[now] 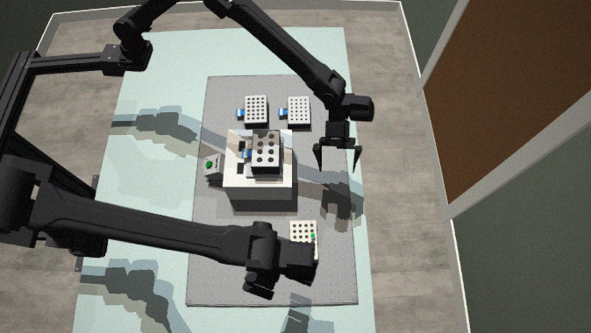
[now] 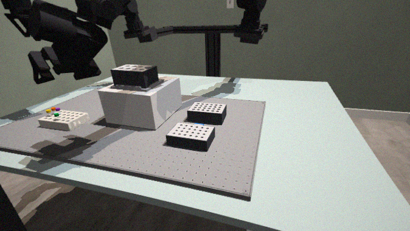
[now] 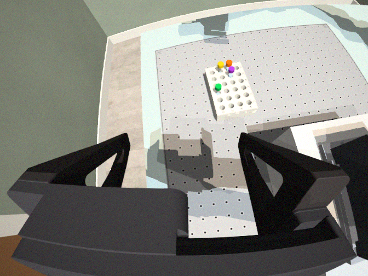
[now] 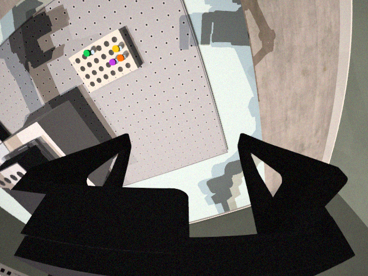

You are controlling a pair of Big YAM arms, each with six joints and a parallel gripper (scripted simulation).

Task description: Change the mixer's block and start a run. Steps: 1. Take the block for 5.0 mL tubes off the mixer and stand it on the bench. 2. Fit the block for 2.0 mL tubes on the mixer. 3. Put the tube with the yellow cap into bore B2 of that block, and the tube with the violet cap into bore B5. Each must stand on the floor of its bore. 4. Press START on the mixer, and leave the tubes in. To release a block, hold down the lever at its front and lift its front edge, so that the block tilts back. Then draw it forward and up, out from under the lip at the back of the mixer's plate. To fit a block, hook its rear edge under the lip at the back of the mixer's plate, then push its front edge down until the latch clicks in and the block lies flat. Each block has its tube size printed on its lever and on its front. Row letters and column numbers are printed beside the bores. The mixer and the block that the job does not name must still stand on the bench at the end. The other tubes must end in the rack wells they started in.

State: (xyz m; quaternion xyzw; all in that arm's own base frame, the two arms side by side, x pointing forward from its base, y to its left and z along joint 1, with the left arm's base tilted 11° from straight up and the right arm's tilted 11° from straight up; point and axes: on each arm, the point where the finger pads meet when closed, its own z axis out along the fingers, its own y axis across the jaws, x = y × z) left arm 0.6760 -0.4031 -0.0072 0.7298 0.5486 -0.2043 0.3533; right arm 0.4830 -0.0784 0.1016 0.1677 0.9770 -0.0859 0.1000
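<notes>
The 5.0 mL block [image 1: 266,147] [image 2: 128,79], with wide bores, sits on the mixer [image 1: 259,181] [image 2: 128,107]. Two blocks with smaller bores, one [image 1: 255,109] [image 2: 207,117] and another [image 1: 299,109] [image 2: 186,143], stand on the bench; their print is unreadable. The yellow-capped tube [image 2: 48,110] [image 3: 220,64] [image 4: 115,48] and violet-capped tube [image 2: 58,109] [image 3: 231,69] [image 4: 112,62] stand in the rack [image 3: 237,114] [image 4: 132,46]. START [image 1: 209,165] is a green button. My left gripper [image 1: 338,168] [image 3: 184,138] is open and empty, beyond the mixer's rear. My right gripper [image 4: 184,139] is open and empty, high near the rack.
An orange-capped tube [image 3: 228,63] [image 4: 120,57] stands close beside the yellow and violet ones. A green-capped tube [image 1: 313,236] [image 3: 218,86] [image 4: 87,52] stands farther along the rack. The right arm partly covers the rack in the top view. The exterior view does not show the left gripper.
</notes>
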